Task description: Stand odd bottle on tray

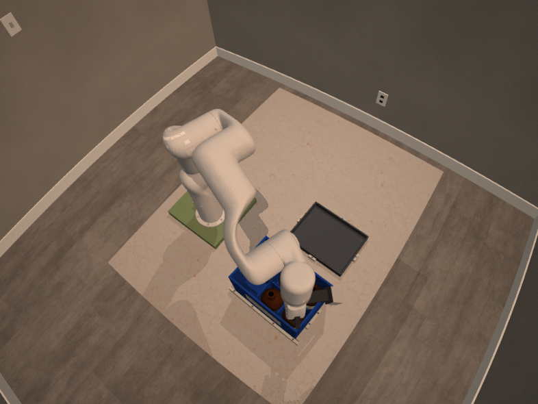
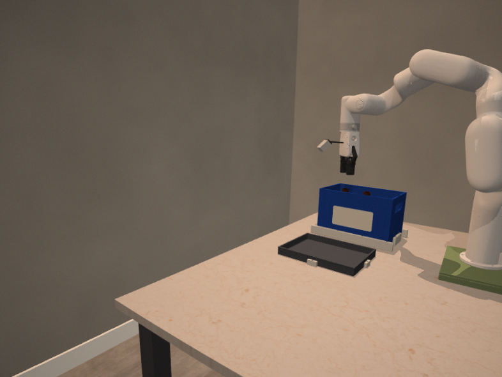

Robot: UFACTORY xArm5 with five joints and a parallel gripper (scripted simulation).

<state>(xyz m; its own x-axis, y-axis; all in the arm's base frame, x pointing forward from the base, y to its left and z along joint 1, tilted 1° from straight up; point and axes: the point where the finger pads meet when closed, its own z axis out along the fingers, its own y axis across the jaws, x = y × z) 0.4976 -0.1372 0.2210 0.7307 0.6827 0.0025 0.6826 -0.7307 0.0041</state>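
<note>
Gripper (image 2: pixel 347 170) open, empty – above blue crate (image 2: pixel 356 202), beige marble table (image 2: pixel 283 316), grey walls, wood floor.

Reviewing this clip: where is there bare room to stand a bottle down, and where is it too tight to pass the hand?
The dark tray in front of the blue crate holds nothing inside its rim. Bare table stretches from the tray towards the near edge. The crate is crowded: dividers and brown bottles fill the cells, with the open hand above them.

most bottles (image 1: pixel 270 297) hidden under arm
</note>
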